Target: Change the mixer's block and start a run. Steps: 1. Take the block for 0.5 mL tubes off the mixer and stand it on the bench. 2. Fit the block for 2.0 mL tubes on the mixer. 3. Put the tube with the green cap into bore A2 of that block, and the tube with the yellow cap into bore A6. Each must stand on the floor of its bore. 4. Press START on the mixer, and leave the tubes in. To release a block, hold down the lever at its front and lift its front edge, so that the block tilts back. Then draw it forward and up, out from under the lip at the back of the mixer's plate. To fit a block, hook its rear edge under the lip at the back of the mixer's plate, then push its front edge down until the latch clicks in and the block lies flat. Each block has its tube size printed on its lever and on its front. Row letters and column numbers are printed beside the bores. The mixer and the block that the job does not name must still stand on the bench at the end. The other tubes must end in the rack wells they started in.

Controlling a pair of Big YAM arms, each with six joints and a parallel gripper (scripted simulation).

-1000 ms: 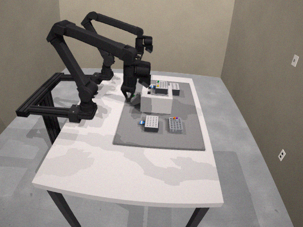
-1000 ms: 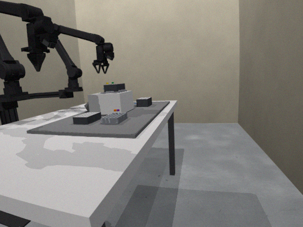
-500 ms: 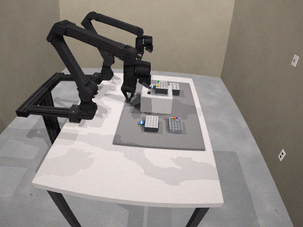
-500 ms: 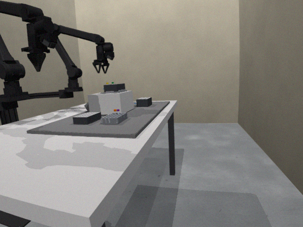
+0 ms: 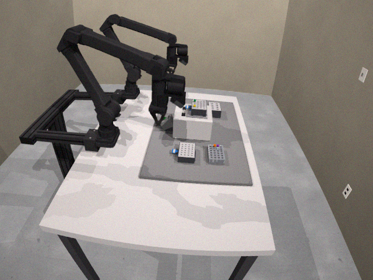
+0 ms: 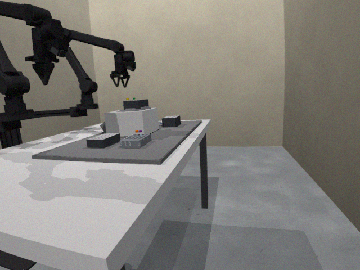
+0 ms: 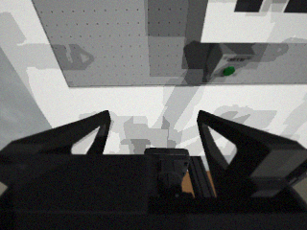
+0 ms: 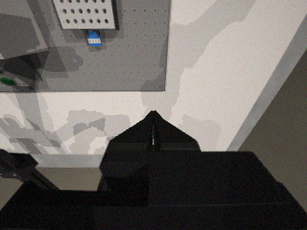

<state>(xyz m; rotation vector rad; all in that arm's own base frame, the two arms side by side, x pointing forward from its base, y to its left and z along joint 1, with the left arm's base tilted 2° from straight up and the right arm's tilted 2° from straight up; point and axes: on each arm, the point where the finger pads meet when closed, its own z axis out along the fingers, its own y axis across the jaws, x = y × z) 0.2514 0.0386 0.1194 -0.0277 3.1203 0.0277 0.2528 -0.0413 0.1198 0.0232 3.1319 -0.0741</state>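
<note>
The white mixer [image 5: 192,130] [image 6: 130,123] carries a dark block [image 5: 199,112] [image 6: 135,104] with a pale top, which looks flat. A green cap [image 5: 194,100] [image 6: 133,98] and a yellow cap [image 5: 194,105] [image 6: 127,99] show at that block's front row; tube depth is hidden. The green button [image 7: 228,71] [image 8: 7,81] is on the mixer's sloping front. My left gripper [image 6: 121,85] [image 7: 153,115] is open and empty, high beyond the mixer in the exterior view. My right gripper [image 6: 45,84] [image 8: 153,115] is shut and empty, in the air in front of the bench mat.
One block [image 5: 186,150] [image 6: 103,140] [image 8: 86,11] with a blue lever stands on the grey mat [image 5: 168,173] [image 6: 70,155]. Another block [image 5: 214,109] [image 6: 170,121] stands beyond the mixer. A grey rack [image 5: 215,154] [image 6: 135,141] holds tubes with orange and purple caps. Printed sizes are unreadable.
</note>
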